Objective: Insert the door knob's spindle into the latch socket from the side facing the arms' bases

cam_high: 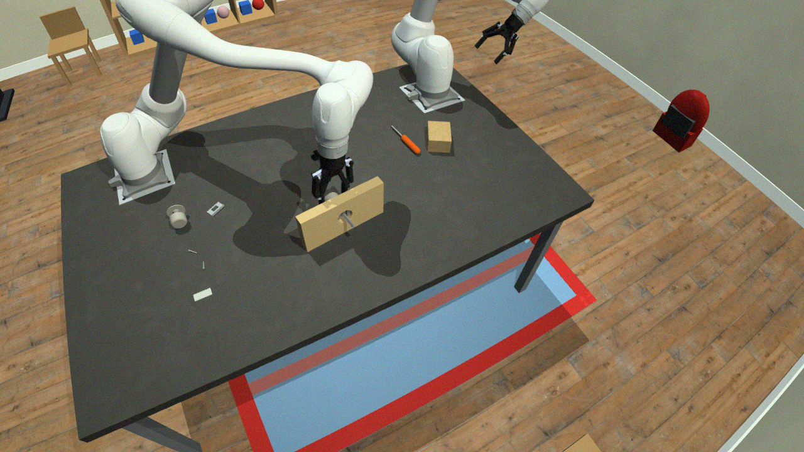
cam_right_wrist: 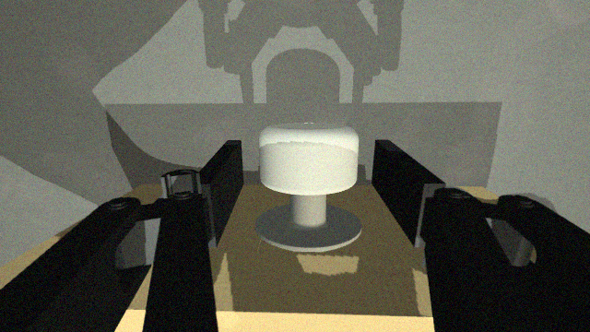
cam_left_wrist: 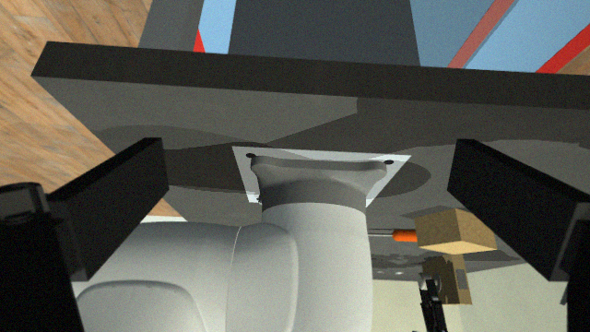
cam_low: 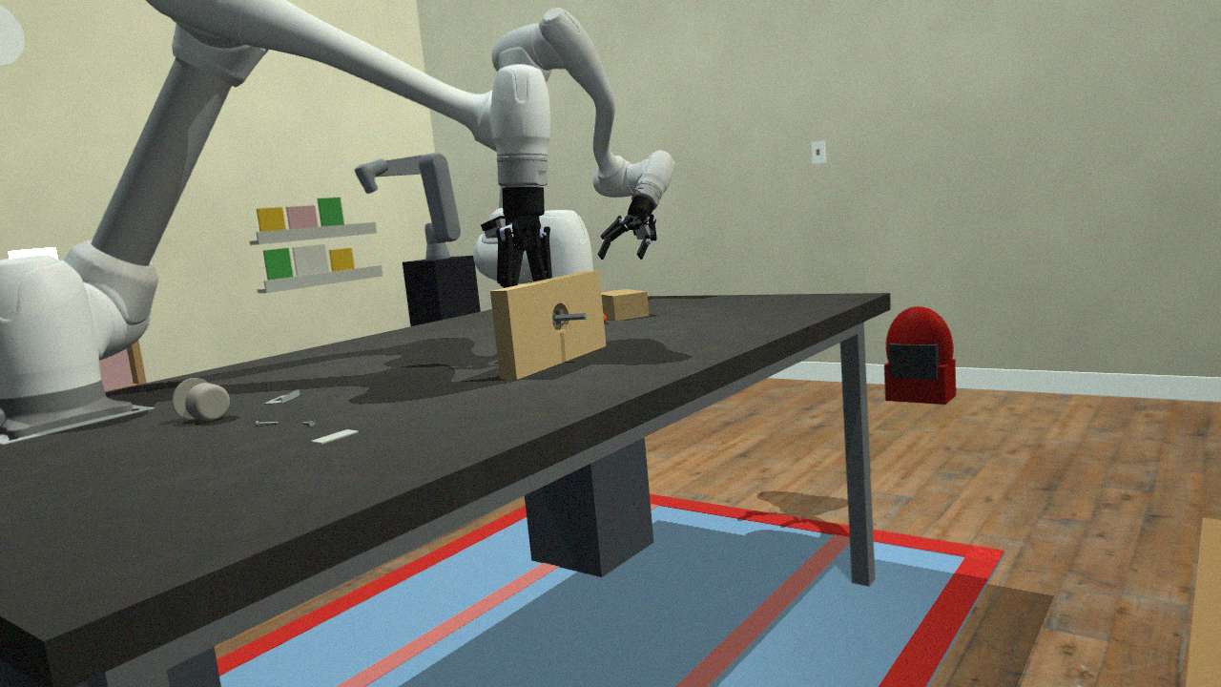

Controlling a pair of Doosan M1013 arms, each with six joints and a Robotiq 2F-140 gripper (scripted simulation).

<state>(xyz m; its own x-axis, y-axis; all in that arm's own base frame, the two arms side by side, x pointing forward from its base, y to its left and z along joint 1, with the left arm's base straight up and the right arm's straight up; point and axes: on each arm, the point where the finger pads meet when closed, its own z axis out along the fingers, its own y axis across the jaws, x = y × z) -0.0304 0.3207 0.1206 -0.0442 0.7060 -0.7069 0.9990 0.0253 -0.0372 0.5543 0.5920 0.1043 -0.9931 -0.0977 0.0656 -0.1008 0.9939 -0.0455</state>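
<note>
The wooden door piece [cam_high: 365, 203] [cam_low: 528, 343] [cam_right_wrist: 378, 290] stands upright on the table. The knob [cam_high: 330, 197] [cam_right_wrist: 309, 168] [cam_low: 573, 317] is on its arm-base side, and its spindle [cam_high: 349, 221] sticks out of the hole on the far side. The knob's round plate [cam_right_wrist: 277, 231] lies close along the wood; whether it is fully flat cannot be told. My right gripper [cam_high: 333, 193] [cam_low: 525, 280] [cam_right_wrist: 308, 161] is open around the knob, with a gap on each side. My left gripper [cam_high: 487, 53] [cam_low: 623, 254] [cam_left_wrist: 309, 164] is wide open and empty, far from the door piece.
A second knob [cam_high: 178, 219] [cam_low: 207, 401], a small slotted plate [cam_high: 217, 209], two screws [cam_high: 192, 251] [cam_high: 203, 264] and a pale plate [cam_high: 203, 294] [cam_low: 335, 435] lie to one side. An orange screwdriver [cam_high: 410, 144] [cam_left_wrist: 405, 236] and a wooden block [cam_high: 439, 140] [cam_low: 626, 305] lie on the other.
</note>
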